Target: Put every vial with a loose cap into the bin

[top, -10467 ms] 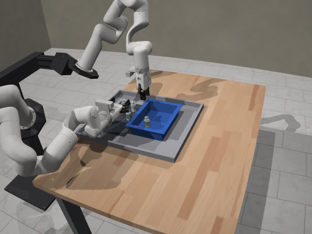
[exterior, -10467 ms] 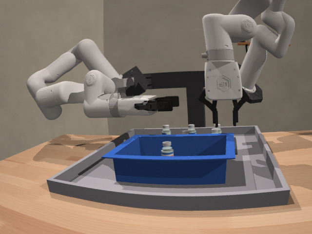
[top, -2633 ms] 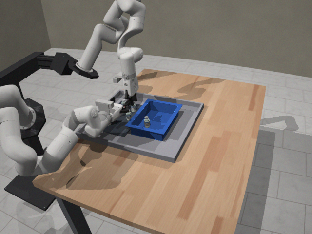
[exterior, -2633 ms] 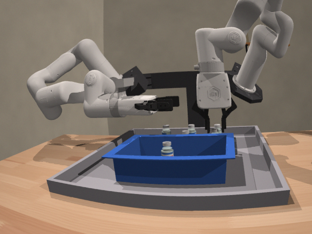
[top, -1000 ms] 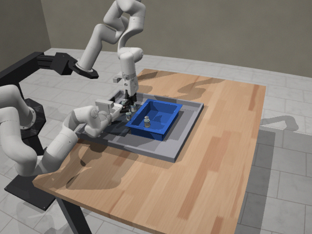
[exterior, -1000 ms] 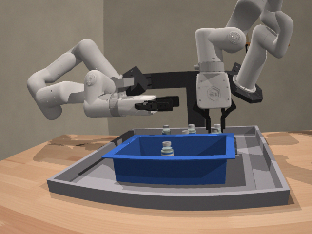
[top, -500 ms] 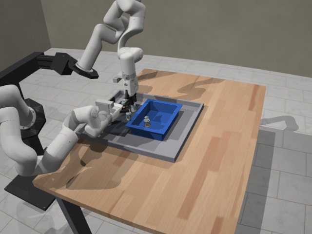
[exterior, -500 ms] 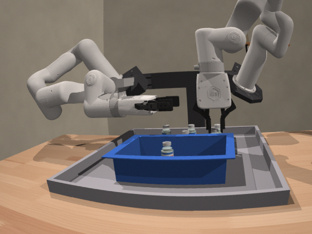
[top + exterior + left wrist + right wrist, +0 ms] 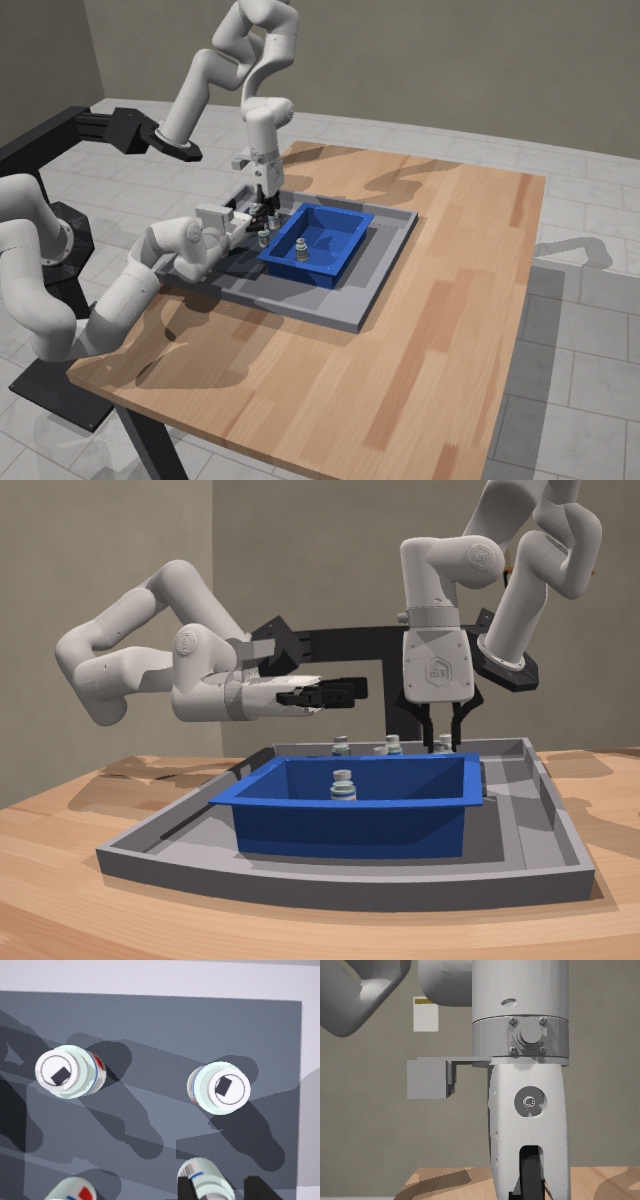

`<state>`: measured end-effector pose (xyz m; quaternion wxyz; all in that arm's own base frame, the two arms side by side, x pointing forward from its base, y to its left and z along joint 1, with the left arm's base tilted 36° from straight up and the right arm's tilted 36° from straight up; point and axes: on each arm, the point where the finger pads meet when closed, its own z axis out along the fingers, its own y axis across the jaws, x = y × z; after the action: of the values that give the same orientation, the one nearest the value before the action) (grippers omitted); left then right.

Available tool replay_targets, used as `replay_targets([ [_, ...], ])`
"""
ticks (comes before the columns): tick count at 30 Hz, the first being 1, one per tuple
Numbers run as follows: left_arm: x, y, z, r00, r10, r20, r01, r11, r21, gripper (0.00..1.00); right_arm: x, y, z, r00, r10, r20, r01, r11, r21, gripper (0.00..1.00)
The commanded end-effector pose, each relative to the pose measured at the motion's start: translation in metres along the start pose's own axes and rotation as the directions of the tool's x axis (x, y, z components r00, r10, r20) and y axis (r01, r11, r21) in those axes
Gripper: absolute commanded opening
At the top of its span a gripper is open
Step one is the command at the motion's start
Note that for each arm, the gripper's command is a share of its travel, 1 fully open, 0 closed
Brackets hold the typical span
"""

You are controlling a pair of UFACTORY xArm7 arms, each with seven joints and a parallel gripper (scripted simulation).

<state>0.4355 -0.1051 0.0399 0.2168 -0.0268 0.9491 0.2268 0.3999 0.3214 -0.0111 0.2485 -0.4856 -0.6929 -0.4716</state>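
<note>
We've one vial [image 9: 301,252] [image 9: 342,792] in the bin [image 9: 305,277] [image 9: 351,831], five standing outside; whether any are loose, we can't tell. Our left gripper [image 9: 268,206] [image 9: 442,743] [image 9: 220,1190] [image 9: 531,1185], narrowed but ungripped, straddles another cap [image 9: 439,746]; our right gripper [image 9: 255,222] [image 9: 356,691] waits wide. Checking, sorting and clearing away likely remain.

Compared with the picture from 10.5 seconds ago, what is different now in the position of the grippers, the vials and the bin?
The left gripper moved left and down in the exterior view, to a vial, with its fingers closer together; whether it grips is unclear. The right gripper, the bin and the vial inside stayed put.
</note>
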Motion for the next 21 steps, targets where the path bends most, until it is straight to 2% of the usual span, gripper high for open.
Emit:
replay_targets([
  [1,-0.0007,-0.0015,-0.0012,1.000,0.001,0.003,-0.001,1.000,0.003,0.32,0.0027,-0.0001,0.0004,1.000,-0.003,-0.004,0.003,1.000,0.001,1.00],
  [21,-0.0005,-0.0013,-0.0011,1.000,0.001,0.003,-0.001,1.000,0.003,0.30,0.0027,-0.0003,0.0006,1.000,-0.003,-0.004,0.003,1.000,0.001,1.00],
])
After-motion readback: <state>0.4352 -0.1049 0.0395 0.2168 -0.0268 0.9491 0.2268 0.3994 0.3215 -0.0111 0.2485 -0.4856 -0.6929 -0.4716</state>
